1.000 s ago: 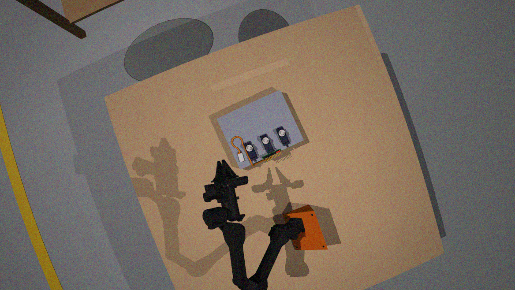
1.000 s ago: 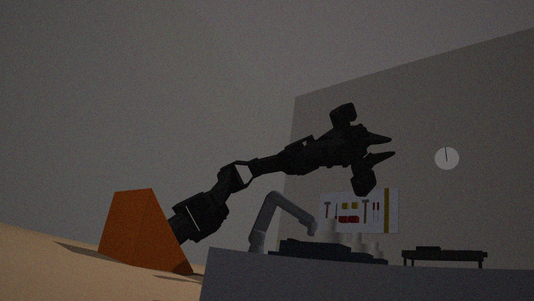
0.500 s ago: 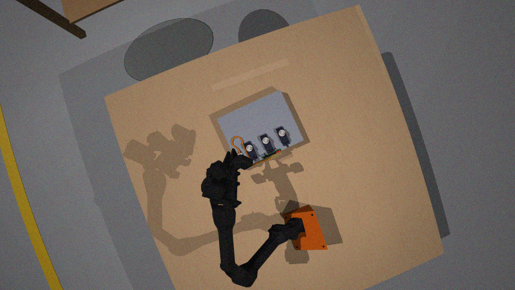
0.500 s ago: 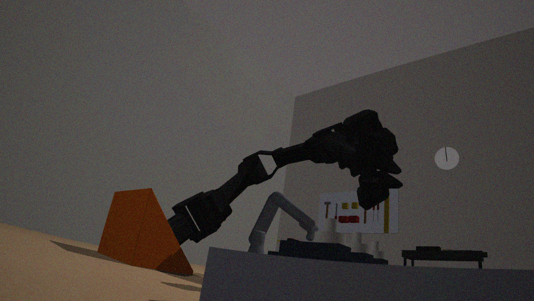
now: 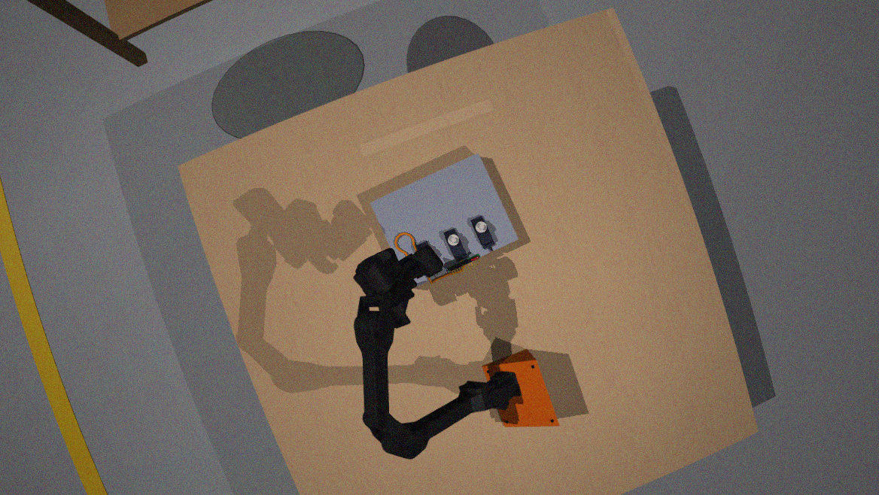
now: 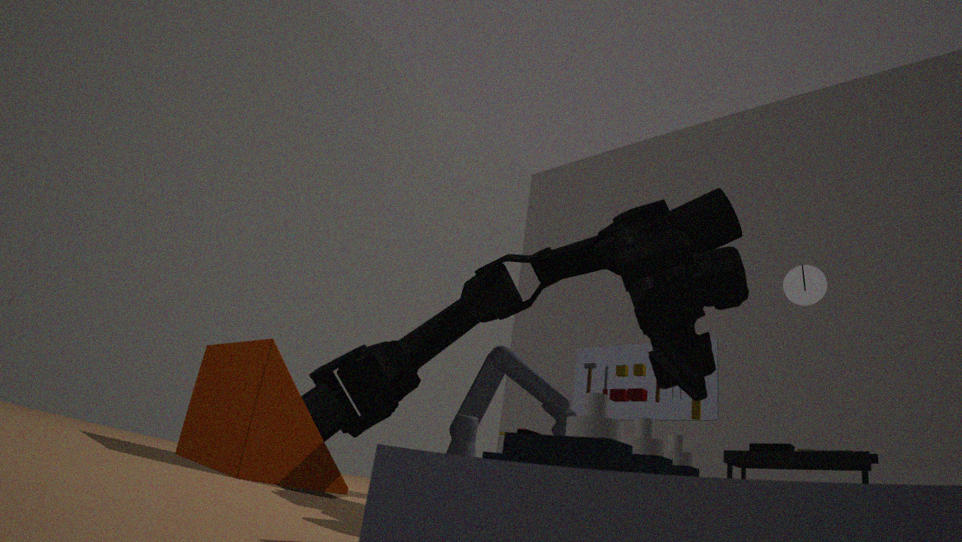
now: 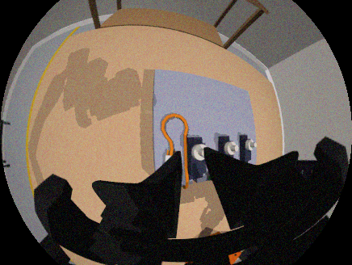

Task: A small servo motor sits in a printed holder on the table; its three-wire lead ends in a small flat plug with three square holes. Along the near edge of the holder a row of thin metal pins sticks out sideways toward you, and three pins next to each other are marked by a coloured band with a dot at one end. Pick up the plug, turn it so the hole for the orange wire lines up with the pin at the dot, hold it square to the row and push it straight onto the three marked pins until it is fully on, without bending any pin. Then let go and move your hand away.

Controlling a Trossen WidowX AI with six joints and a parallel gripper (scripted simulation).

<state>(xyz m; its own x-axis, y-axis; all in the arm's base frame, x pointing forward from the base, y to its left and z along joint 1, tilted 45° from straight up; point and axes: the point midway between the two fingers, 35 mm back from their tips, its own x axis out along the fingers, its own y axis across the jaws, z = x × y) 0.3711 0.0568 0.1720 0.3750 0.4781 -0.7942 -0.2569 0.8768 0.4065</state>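
Observation:
The servo's orange lead (image 5: 404,233) (image 7: 174,115) loops up from the white plug (image 7: 168,157) and back down beside the nearest servo (image 7: 196,171). The plug lies on the blue-grey holder (image 5: 430,196) (image 7: 202,97) near its left side, partly behind the left finger in the wrist view and hidden under the arm in the top view. My gripper (image 7: 192,153) (image 6: 685,391) points down above the holder, partly open, its fingers apart with nothing between them. Pins (image 5: 456,270) show along the holder's near edge; a finger hides them in the wrist view. The band's dot is too small to make out.
Two more servos with white horns (image 5: 453,239) (image 5: 481,227) stand right of the first. The orange base block (image 5: 538,393) (image 6: 228,410) stands on the wooden table (image 5: 646,245) at the arm's foot. A grey arm (image 6: 501,357) shows in the background.

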